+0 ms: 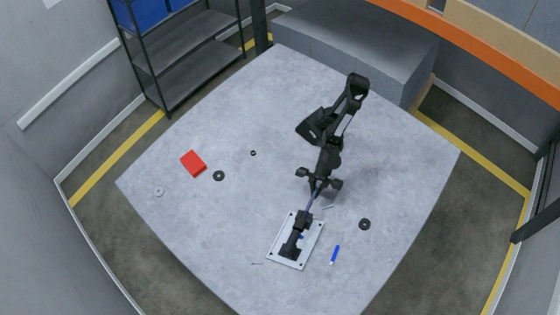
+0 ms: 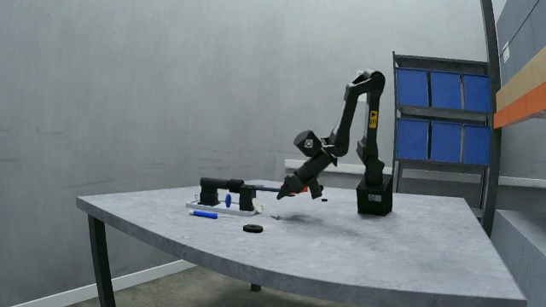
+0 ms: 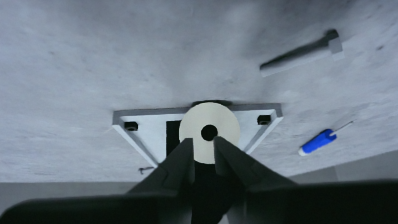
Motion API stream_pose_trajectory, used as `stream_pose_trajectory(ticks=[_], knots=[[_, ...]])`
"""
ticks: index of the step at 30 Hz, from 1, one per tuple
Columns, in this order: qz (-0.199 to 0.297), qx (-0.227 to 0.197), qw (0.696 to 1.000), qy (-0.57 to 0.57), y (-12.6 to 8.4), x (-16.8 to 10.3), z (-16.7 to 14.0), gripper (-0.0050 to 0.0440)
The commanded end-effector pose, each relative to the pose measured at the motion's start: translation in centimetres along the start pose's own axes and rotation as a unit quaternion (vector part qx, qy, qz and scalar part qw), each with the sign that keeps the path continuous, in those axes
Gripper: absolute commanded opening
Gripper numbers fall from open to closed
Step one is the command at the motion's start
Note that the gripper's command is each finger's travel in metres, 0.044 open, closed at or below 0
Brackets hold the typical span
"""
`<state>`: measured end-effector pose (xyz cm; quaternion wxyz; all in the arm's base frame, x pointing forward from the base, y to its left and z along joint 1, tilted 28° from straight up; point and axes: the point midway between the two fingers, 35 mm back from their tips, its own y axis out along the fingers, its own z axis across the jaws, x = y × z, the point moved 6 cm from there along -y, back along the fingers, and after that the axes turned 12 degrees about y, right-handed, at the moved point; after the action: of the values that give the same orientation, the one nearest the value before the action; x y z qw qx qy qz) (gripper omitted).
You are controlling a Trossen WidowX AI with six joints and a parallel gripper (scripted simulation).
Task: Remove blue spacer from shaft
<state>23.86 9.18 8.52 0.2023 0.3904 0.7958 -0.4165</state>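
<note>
A white baseplate (image 1: 295, 240) carries the big housing block (image 1: 290, 248) and a small block (image 1: 303, 220). The dark shaft (image 1: 311, 202) sticks out of the small block toward the arm. My gripper (image 1: 318, 187) is shut on the shaft's free end and holds it level above the table, as the exterior view shows (image 2: 281, 194). A blue spacer (image 2: 228, 199) (image 1: 301, 236) sits between the two blocks. A white disc (image 3: 209, 132) stands at the small block's near face (image 2: 256, 205), just beyond my fingertips. The shaft itself is hidden between the fingers in the wrist view.
A blue-handled screwdriver (image 1: 334, 255) lies right of the plate. A bolt (image 1: 327, 206) lies near the gripper. Black washers (image 1: 364, 224) (image 1: 218, 175) (image 1: 253, 152), a white washer (image 1: 158, 191) and a red block (image 1: 192, 163) lie on the table. The arm's base (image 2: 374, 198) stands behind.
</note>
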Motion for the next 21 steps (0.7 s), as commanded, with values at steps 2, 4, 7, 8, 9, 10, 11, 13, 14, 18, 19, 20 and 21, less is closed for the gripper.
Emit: stream_pose_trajectory(ticks=[2, 4, 7, 8, 9, 10, 11, 13, 14, 18, 19, 20, 21], knots=[[0.012, -0.006, 1.0, -0.001, 0.17, -0.83, -0.35, -0.005], [0.011, -0.006, 1.0, -0.001, 0.19, -0.86, -0.36, -0.005], [0.018, -0.008, 1.0, 0.001, -0.06, -1.06, -0.61, -0.005], [0.015, -0.005, 1.0, 0.002, -0.15, -0.79, -0.4, -0.005], [0.015, -0.005, 1.0, 0.002, -0.18, -0.77, -0.4, -0.005], [0.015, -0.005, 1.0, 0.002, -0.2, -0.73, -0.41, -0.005], [0.014, -0.005, 1.0, 0.001, -0.24, -0.61, -0.35, -0.005], [0.013, -0.004, 1.0, 0.0, -0.08, -0.61, -0.31, -0.005], [0.014, -0.005, 1.0, 0.0, -0.03, -0.73, -0.39, -0.005], [0.012, -0.004, 1.0, 0.001, 0.21, -0.87, -0.41, -0.005], [0.015, -0.007, 1.0, 0.001, 0.09, -0.98, -0.54, -0.005], [0.017, -0.007, 1.0, 0.001, 0.0, -1.04, -0.6, -0.005], [0.017, -0.007, 1.0, 0.001, 0.0, -1.04, -0.6, -0.005]])
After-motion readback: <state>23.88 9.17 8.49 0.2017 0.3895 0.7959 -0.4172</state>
